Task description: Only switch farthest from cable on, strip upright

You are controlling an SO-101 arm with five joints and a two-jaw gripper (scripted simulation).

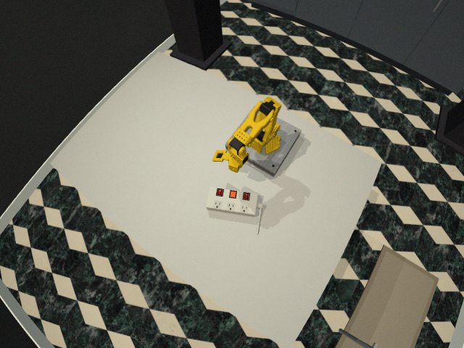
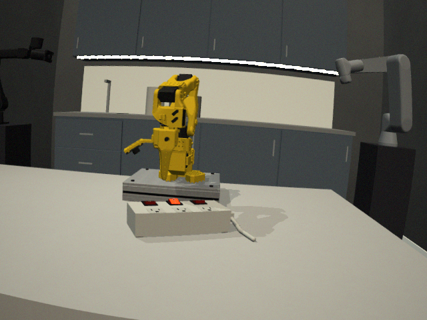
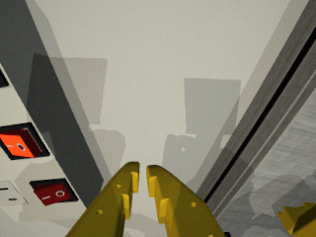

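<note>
The white power strip (image 1: 210,199) (image 2: 179,222) (image 3: 12,111) lies right way up on the table in front of the arm's base. Its cable (image 1: 258,219) (image 2: 243,231) leaves the right end. The middle switch (image 1: 233,193) (image 2: 174,201) (image 3: 19,144) glows bright orange-red. The switch farthest from the cable (image 1: 219,192) (image 2: 149,203) and the one nearest it (image 1: 246,196) (image 2: 198,202) (image 3: 54,192) are dark red. My gripper (image 1: 234,168) (image 3: 140,174) is shut and empty. It points down at bare table between the strip and the base plate (image 1: 288,146) (image 2: 172,187) (image 3: 291,158).
The table (image 1: 130,130) ends in a wavy front edge over a checkered floor. A black pedestal (image 1: 198,30) stands at the far corner. A grey robot arm (image 2: 396,89) stands off the table to the right. A tan chair back (image 1: 389,296) is near the table's right corner.
</note>
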